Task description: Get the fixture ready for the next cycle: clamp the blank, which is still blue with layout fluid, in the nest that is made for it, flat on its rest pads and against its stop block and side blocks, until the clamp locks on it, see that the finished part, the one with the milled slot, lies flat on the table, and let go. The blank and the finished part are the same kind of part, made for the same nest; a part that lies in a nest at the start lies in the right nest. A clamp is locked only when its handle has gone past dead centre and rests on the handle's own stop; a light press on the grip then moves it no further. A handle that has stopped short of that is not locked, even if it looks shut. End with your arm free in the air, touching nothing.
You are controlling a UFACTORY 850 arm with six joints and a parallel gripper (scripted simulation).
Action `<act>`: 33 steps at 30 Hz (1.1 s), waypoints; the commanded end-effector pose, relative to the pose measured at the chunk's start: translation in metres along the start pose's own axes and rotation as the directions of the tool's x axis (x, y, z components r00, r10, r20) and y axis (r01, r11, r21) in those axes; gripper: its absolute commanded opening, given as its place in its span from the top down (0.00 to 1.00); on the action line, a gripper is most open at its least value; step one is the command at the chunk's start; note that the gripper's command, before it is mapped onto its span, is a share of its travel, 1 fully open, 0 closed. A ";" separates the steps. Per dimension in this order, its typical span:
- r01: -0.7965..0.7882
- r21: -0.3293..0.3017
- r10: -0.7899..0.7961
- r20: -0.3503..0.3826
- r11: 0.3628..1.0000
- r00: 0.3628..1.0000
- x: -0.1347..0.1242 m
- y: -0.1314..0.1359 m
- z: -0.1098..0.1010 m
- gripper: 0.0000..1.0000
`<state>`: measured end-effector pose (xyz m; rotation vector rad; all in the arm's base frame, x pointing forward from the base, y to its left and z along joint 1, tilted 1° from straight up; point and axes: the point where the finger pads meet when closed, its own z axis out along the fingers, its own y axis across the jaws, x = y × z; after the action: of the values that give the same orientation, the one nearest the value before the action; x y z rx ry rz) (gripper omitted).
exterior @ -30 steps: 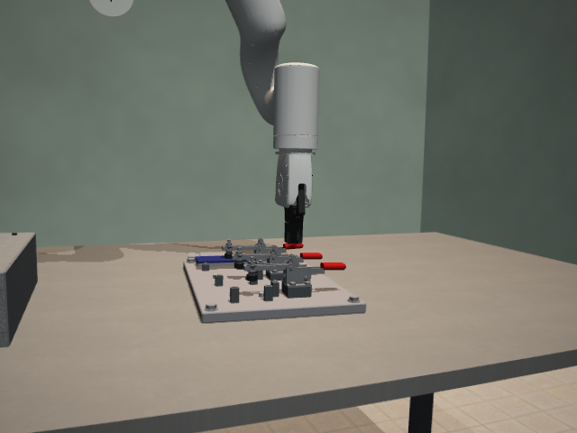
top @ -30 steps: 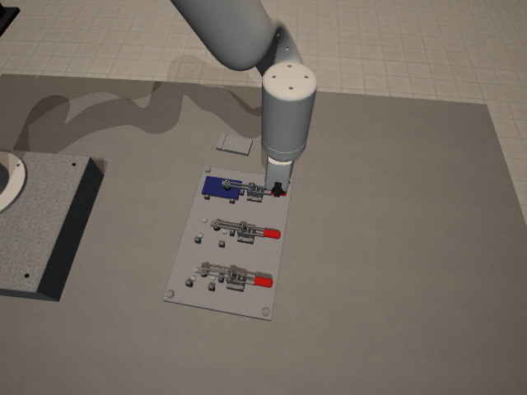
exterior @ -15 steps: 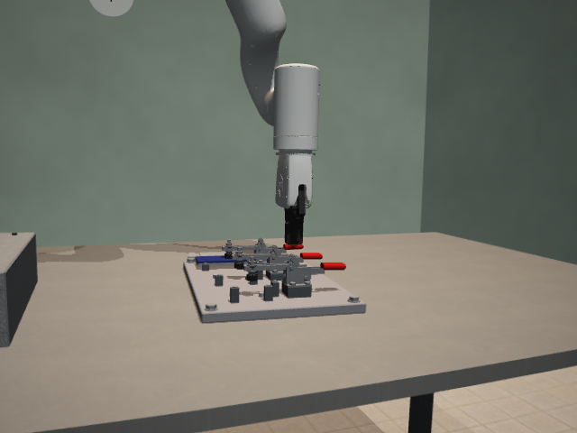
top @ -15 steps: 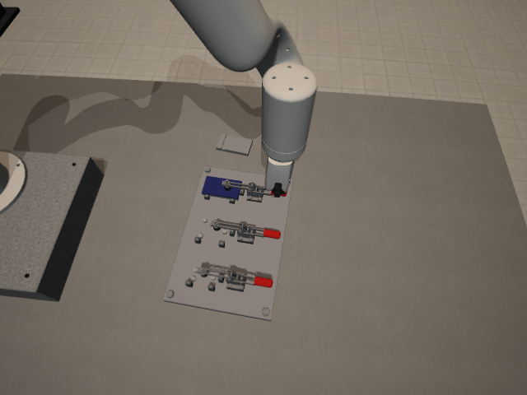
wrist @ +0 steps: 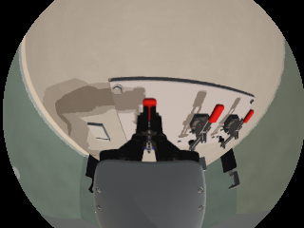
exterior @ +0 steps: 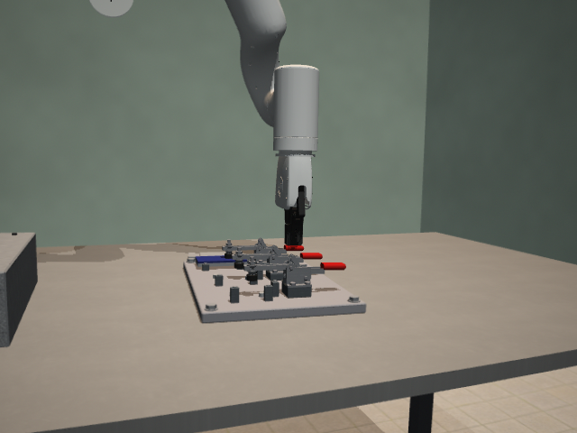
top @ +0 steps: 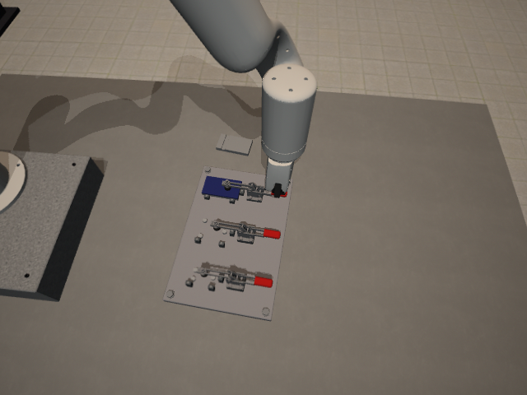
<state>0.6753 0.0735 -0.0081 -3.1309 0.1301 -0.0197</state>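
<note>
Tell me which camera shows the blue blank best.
The top view: the blue blank shows nearly whole there, with only the clamp arm crossing it. The exterior view gives just a thin strip, partly behind clamps; the wrist view, mostly blocked by the gripper, barely a speck.
</note>
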 end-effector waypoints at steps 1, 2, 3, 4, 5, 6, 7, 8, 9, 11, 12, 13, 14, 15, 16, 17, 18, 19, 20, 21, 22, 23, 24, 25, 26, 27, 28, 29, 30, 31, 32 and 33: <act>0.000 0.000 0.000 0.000 1.000 1.000 0.000 0.000 0.000 1.00; 0.000 0.000 0.000 0.000 1.000 1.000 0.000 0.000 0.000 1.00; 0.000 0.000 0.000 0.000 1.000 1.000 0.000 0.000 0.000 1.00; 0.000 0.000 0.000 0.000 1.000 1.000 0.000 0.000 0.000 1.00; 0.000 0.000 0.000 0.000 1.000 1.000 0.000 0.000 0.000 1.00; 0.000 0.000 0.000 0.000 1.000 1.000 0.000 0.000 0.000 1.00; 0.000 0.000 0.000 0.000 1.000 1.000 0.000 0.000 0.000 1.00; 0.000 0.000 0.000 0.000 1.000 1.000 0.000 0.000 0.000 1.00; 0.000 0.000 0.000 0.000 1.000 1.000 0.000 0.000 0.000 1.00; 0.000 0.000 0.000 0.000 1.000 1.000 0.000 0.000 0.000 1.00; 0.000 0.000 0.000 0.000 1.000 1.000 0.000 0.000 0.000 1.00; 0.000 0.000 0.000 0.000 1.000 1.000 0.000 0.000 0.000 1.00; 0.000 0.000 0.000 0.000 1.000 1.000 0.000 0.000 0.000 1.00; 0.000 0.000 0.000 0.000 1.000 1.000 0.000 0.000 0.000 1.00; 0.000 0.000 0.000 0.000 1.000 1.000 0.000 0.000 -0.001 1.00; 0.000 0.000 0.000 0.000 1.000 1.000 0.000 0.000 -0.002 1.00; 0.000 0.000 0.000 0.000 1.000 1.000 0.000 0.000 -0.003 1.00; 0.000 0.000 0.000 0.000 1.000 1.000 0.000 0.000 -0.005 1.00; 0.000 0.000 0.000 0.000 1.000 1.000 0.000 0.000 -0.006 1.00; 0.000 0.000 0.000 0.000 1.000 1.000 0.000 0.000 -0.009 1.00; 0.000 0.000 0.000 0.000 1.000 1.000 0.000 0.000 -0.011 1.00; 0.000 0.000 0.000 0.000 1.000 1.000 0.000 0.000 -0.014 1.00; 0.000 0.000 0.000 0.000 1.000 1.000 0.000 0.000 -0.017 1.00; 0.000 0.000 0.000 0.000 1.000 1.000 0.000 0.000 -0.020 1.00; 0.000 0.000 0.000 0.000 1.000 1.000 0.000 0.000 -0.023 1.00; 0.000 0.000 0.000 0.000 1.000 1.000 0.000 0.000 -0.026 1.00; 0.000 0.000 0.000 0.000 1.000 1.000 0.000 0.000 -0.030 1.00; 0.000 0.000 0.000 0.000 1.000 1.000 0.000 0.000 -0.034 1.00; 0.000 0.000 0.000 0.000 1.000 1.000 0.000 0.000 -0.037 1.00; 0.000 0.000 0.000 0.000 1.000 1.000 0.000 0.000 -0.037 1.00; 0.000 0.000 0.000 0.000 1.000 1.000 0.000 0.000 -0.037 1.00; 0.000 0.000 0.000 0.000 1.000 1.000 0.000 0.000 -0.041 1.00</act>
<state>0.6742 0.0733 0.0245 -3.1311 0.1299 -0.0171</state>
